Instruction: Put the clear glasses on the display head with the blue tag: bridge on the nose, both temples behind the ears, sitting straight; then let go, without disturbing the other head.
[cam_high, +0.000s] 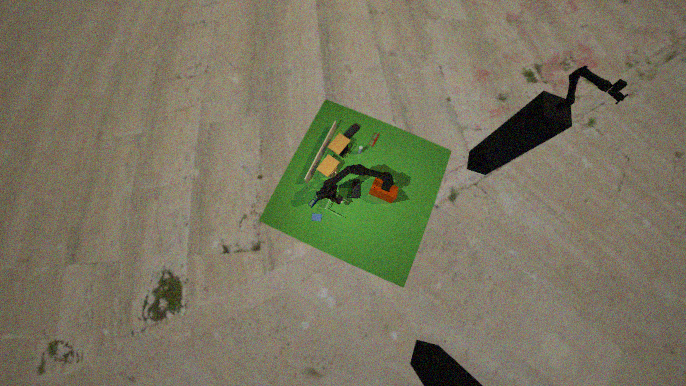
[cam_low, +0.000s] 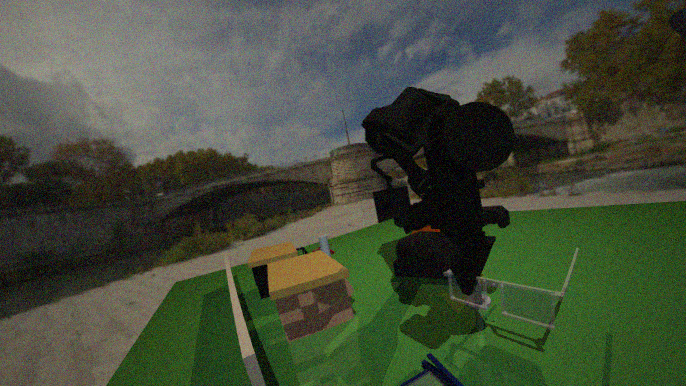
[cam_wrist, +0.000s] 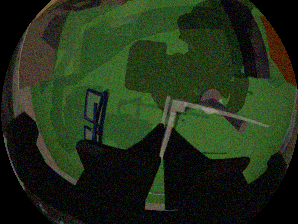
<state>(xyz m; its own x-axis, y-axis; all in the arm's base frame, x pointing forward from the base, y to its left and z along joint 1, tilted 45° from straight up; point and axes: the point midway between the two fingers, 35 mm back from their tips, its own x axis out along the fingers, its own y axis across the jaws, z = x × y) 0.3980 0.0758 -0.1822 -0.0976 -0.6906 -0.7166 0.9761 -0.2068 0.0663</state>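
Note:
My gripper (cam_low: 468, 292) (cam_wrist: 163, 128) is shut on the clear glasses (cam_low: 560, 294) (cam_wrist: 255, 122), gripping their front frame off to one side. The glasses hang above the green mat, with one lens and a temple sticking out to the right in the exterior view. In the wrist view a temple extends right, over a round grey base. Two tan-topped blocks, apparently the display heads, stand away from the gripper: the nearer (cam_high: 329, 165) (cam_low: 320, 307) has a mauve-brown patterned side, the farther (cam_high: 340, 144) (cam_low: 260, 280) a black one. I cannot make out the blue tag.
Blue-framed glasses (cam_low: 442, 369) (cam_wrist: 102, 115) lie near the gripper. A long pale bar (cam_high: 321, 150) (cam_low: 240, 325) runs beside the blocks. Red glasses (cam_high: 375, 139) and a pale post (cam_low: 324, 245) are beyond them. A blue rectangle (cam_high: 316, 217) lies on the green mat (cam_high: 390, 250).

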